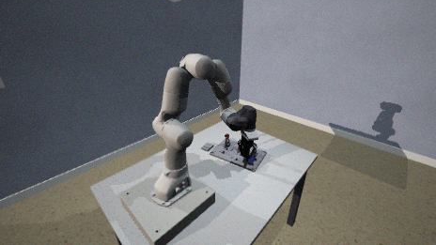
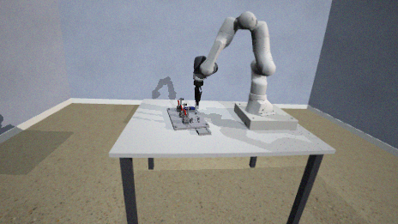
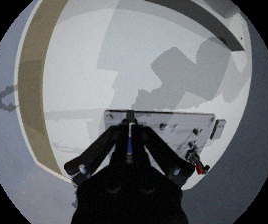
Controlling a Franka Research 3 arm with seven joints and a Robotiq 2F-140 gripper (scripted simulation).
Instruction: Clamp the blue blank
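Note:
The blue blank (image 1: 252,159) (image 2: 192,108) (image 3: 129,145) is at the far end of the fixture plate (image 2: 176,124) (image 3: 185,119); the fingers cover much of it in the wrist view. My gripper (image 1: 246,155) (image 2: 197,105) (image 3: 130,115) points down beside the blank, shut and empty. The finished part (image 1: 207,146) (image 2: 204,132) (image 3: 218,129) is a grey block lying on the table beside the plate; its slot cannot be made out. Two clamps with red handles stand on the plate. The one at the blank is largely hidden by my gripper; whether it is locked cannot be told.
The other clamp (image 1: 227,140) (image 3: 199,165) stands at the plate end near the finished part, its red handle showing. Small pads and blocks stand on the plate. The robot's base block (image 1: 141,212) (image 2: 274,123) is on the same table.

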